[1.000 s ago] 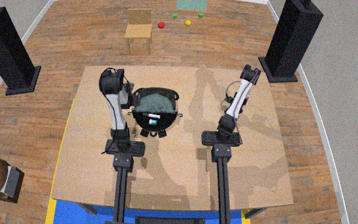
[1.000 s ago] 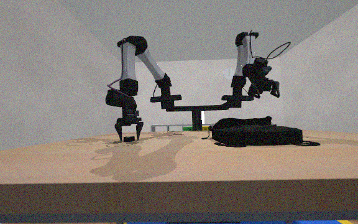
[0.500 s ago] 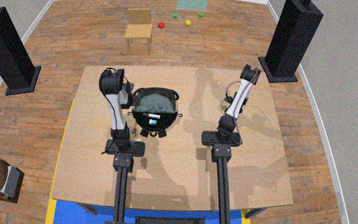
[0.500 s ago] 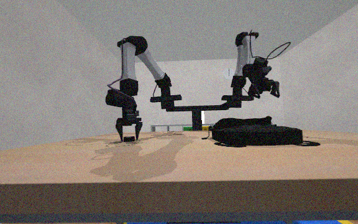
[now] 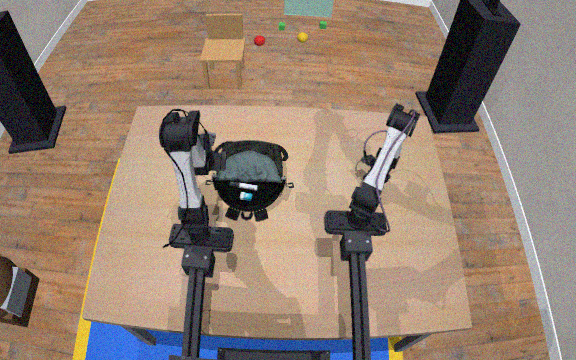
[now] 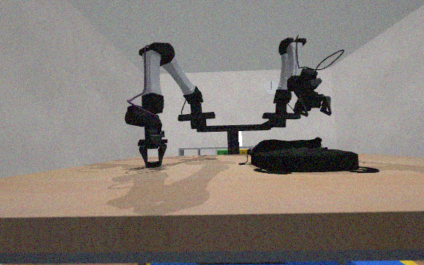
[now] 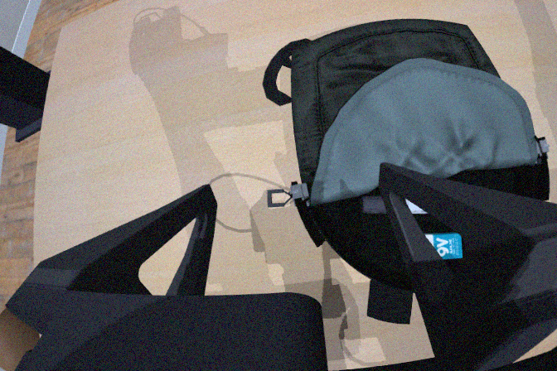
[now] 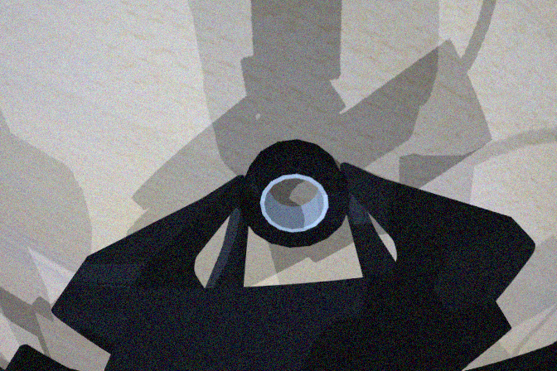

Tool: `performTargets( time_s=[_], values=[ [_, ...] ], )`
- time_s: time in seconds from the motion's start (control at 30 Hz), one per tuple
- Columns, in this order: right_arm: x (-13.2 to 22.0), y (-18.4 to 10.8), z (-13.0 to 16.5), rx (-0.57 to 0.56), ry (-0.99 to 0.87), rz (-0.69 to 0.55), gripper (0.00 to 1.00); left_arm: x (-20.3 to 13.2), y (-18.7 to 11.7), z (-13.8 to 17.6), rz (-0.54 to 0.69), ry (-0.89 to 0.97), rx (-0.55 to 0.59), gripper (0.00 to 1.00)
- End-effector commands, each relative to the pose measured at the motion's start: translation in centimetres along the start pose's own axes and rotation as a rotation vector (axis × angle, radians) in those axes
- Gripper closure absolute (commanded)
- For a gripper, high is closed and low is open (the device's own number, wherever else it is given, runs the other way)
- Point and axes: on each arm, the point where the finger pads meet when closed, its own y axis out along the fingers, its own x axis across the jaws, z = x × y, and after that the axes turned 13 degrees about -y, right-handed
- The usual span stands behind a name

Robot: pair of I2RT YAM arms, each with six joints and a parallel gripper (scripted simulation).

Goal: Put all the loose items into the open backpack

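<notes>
Ring (image 6: pixel 153 165) (image 8: pixel 294 156) is upright-ish TBD, low at the tbl, well apart from the bag (image 5: pixel 268 146) (image 6: pixel 304 160) (image 7: pixel 306 119). R claw (image 6: pixel 153 164) (image 8: pixel 294 172) pinches it, a tip on each side. Prob. risk: curved sides + small tip contact = roll or slip on lift. L claw (image 5: pixel 218 161) (image 6: pixel 316 113) (image 7: pixel 296 175) is spread, nothing in it, by the bag; R could bump it en route. Flap (image 5: pixel 250 167) (image 7: pixel 418 110) might snag the drop; batt. (image 5: pixel 246 196) (image 7: pixel 452 245) in the mouth might block it.
</notes>
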Motion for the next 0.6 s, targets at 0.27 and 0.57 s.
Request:
performTargets(
  time_s=[0.27, 0.57],
  values=[
    [-0.79, -0.09, -0.68, -0.007, -0.005, 0.017, 0.58, -0.20, -0.23, -0.78, 0.014, 0.006, -0.022, 0.10],
    [-0.81, -0.08, -0.72, -0.007, -0.006, 0.017, 0.58, -0.20, -0.23, -0.78, 0.014, 0.006, -0.022, 0.10]
  ],
)
